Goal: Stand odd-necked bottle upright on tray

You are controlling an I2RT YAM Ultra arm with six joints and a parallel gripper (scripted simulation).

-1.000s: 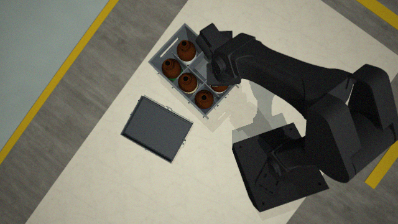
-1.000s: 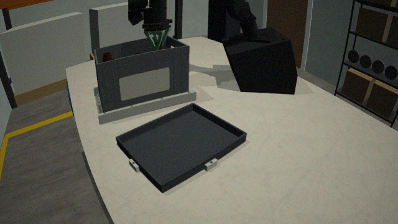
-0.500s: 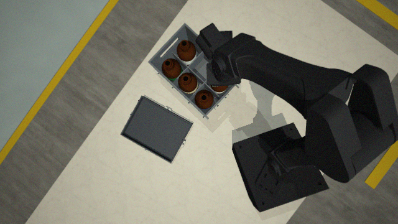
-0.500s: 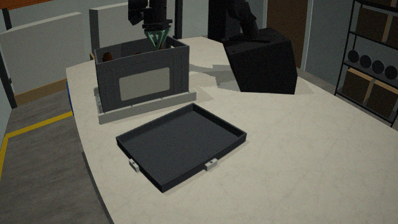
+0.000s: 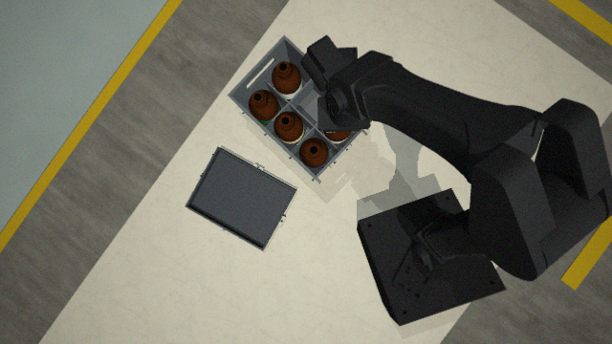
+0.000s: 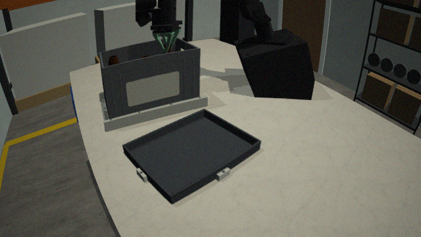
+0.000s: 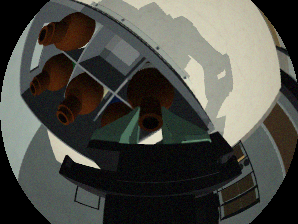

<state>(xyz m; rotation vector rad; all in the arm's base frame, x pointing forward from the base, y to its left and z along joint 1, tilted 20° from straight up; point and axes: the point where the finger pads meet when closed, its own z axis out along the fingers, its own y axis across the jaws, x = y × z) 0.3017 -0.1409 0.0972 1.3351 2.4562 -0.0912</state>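
Brown bottle (image 5: 338, 136) (image 7: 150, 95) between closed tool (image 6: 166, 49) (image 7: 150, 110) fingertips, apparently gripped at neck, in crate (image 5: 234, 96) (image 6: 149, 87) (image 7: 35, 107).

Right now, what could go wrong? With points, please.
Gripper (image 6: 168, 49) (image 7: 150, 110) is shut on a bottle neck (image 7: 150, 110) inside the crate (image 5: 234, 96) (image 6: 151, 60) (image 7: 30, 102):
- Dividers sit close by; a slanted lift might drag the crate.
- Other bottles crowd the cells; a sideways swing could knock one.
- The high crate wall could catch the bottle if the lift is low.

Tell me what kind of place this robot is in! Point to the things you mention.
Probably a workshop or storeroom: there's a black metal shelf rack (image 6: 368, 49) with brown boxes, and yellow painted lines (image 5: 91, 124) (image 6: 41, 132) run along the grey floor.
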